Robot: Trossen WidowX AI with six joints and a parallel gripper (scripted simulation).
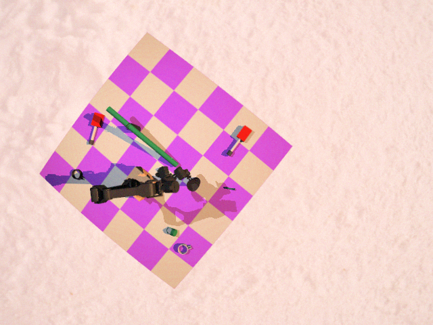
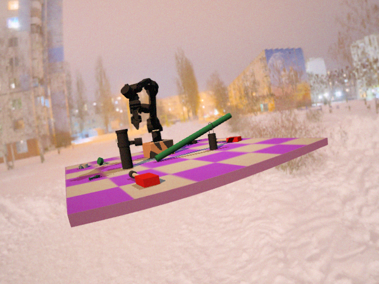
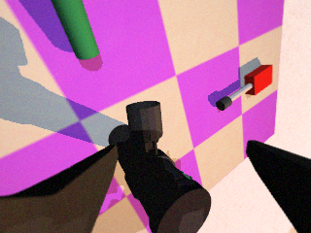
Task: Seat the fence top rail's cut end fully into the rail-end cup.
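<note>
The green rail (image 1: 150, 141) (image 2: 189, 139) (image 3: 78, 34) slopes through the wire loop cap (image 2: 210, 125) on the short post (image 2: 212, 142). Its low end is at or just above the board, outside the cup. The rail-end cup (image 2: 138, 141) (image 3: 144, 118) sticks out sideways from the brace band (image 2: 122, 143), high on the big post (image 1: 193, 183) (image 2: 125, 160) (image 3: 185, 214). My gripper (image 1: 172, 175) (image 2: 136, 125) (image 3: 180, 148) is open and empty, above the cup's level. In the wrist view the cup shows between the fingers, nearer the left one. The gripper is clear of the rail.
Red-headed mallets (image 1: 244, 133) (image 1: 97, 119) (image 2: 147, 180) (image 2: 234, 139) (image 3: 259, 80) lie on the checkered board. A dark ring (image 1: 76, 174), a green-ended cylinder (image 1: 171, 231) (image 2: 100, 161), a pale clamp ring (image 1: 183, 248) and a small dark bolt (image 1: 229, 188) (image 2: 94, 177) also lie there.
</note>
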